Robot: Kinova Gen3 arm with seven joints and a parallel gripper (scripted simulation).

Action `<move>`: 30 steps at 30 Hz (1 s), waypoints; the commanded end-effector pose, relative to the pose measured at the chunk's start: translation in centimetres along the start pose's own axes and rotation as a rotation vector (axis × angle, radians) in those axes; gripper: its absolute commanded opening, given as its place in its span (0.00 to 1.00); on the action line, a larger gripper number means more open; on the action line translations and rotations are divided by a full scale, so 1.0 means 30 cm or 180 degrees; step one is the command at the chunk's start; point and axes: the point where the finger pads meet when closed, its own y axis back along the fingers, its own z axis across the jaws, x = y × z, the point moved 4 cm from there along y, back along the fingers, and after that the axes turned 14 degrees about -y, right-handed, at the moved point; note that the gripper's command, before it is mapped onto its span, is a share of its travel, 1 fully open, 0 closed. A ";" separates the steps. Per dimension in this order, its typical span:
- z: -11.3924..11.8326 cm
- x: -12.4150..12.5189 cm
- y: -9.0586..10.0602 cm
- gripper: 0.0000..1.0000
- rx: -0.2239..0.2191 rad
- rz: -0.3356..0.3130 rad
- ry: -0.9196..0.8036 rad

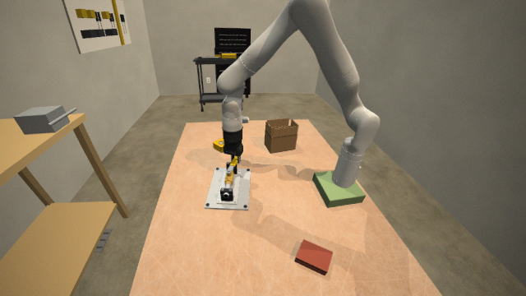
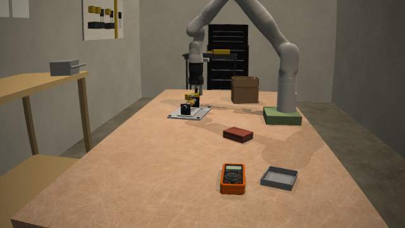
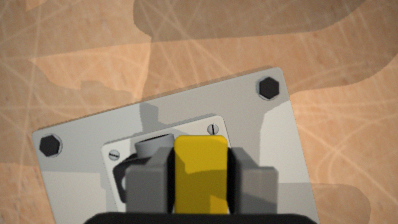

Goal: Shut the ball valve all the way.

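The ball valve [image 1: 227, 186] is bolted to a grey metal plate [image 1: 228, 190] on the table's left half, and it also shows in the exterior view [image 2: 189, 106]. Its yellow handle [image 3: 201, 170] sits between my two grey fingers in the wrist view. My gripper [image 1: 233, 159] hangs straight down over the valve's far end and is shut on the handle [image 1: 233, 163]. In the wrist view the plate [image 3: 170, 145] appears turned at a slant, and the valve body is mostly hidden under my fingers.
A brown cardboard box [image 1: 281, 135] stands behind the valve. My green base [image 1: 338, 189] is to the right. A red block [image 1: 314, 256], an orange multimeter [image 2: 233, 178] and a grey tray [image 2: 279, 177] lie nearer the front. A wooden shelf [image 1: 41, 136] stands left of the table.
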 end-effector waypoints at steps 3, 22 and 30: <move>0.012 0.003 0.002 0.00 -0.0002 -0.0001 -0.0132; 0.041 0.007 0.002 0.00 -0.0002 -0.0001 -0.0465; 0.055 0.008 0.002 0.00 -0.0002 -0.0001 -0.0627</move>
